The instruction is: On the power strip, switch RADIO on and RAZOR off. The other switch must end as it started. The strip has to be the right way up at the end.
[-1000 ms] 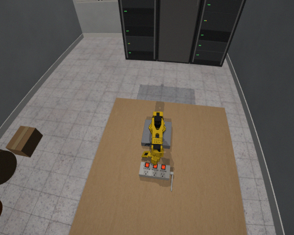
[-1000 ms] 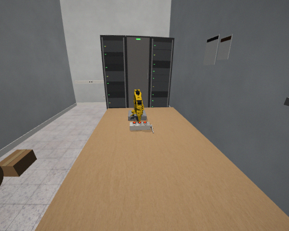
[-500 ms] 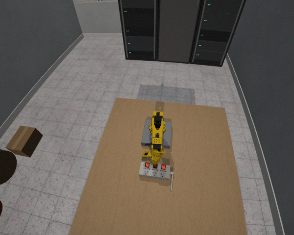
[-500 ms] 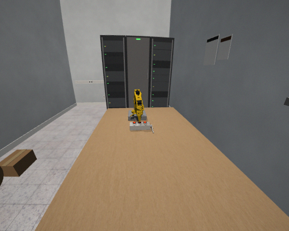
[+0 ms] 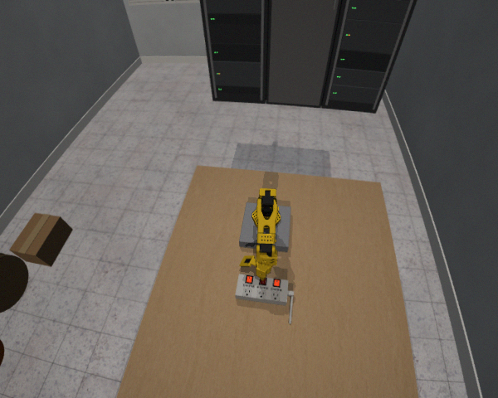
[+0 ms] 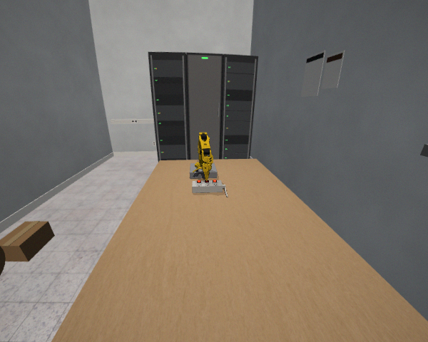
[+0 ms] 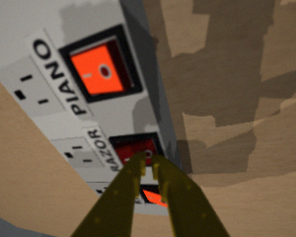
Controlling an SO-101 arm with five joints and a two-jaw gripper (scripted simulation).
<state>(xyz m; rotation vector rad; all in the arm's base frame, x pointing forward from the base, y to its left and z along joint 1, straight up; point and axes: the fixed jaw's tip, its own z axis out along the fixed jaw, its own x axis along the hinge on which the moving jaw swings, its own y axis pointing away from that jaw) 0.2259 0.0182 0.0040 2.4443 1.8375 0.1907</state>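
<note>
The grey power strip [image 5: 261, 289] lies right way up on the table just in front of the arm's base; it also shows in the exterior view [image 6: 206, 186]. In the wrist view the PIANO switch [image 7: 100, 70] glows bright orange. The RAZOR switch [image 7: 136, 149] in the middle is dark red. The third switch [image 7: 155, 196] glows orange; its label is hidden behind the fingers. My gripper [image 7: 147, 166] is shut and empty, with its tips on the RAZOR switch. In the top view the gripper [image 5: 262, 280] points down onto the middle switch.
A short grey cable stub [image 5: 290, 306] sticks out from the strip's right end. The arm stands on a grey base plate [image 5: 265, 226]. A cardboard box [image 5: 41, 238] and server racks [image 5: 300, 49] stand on the floor off the table.
</note>
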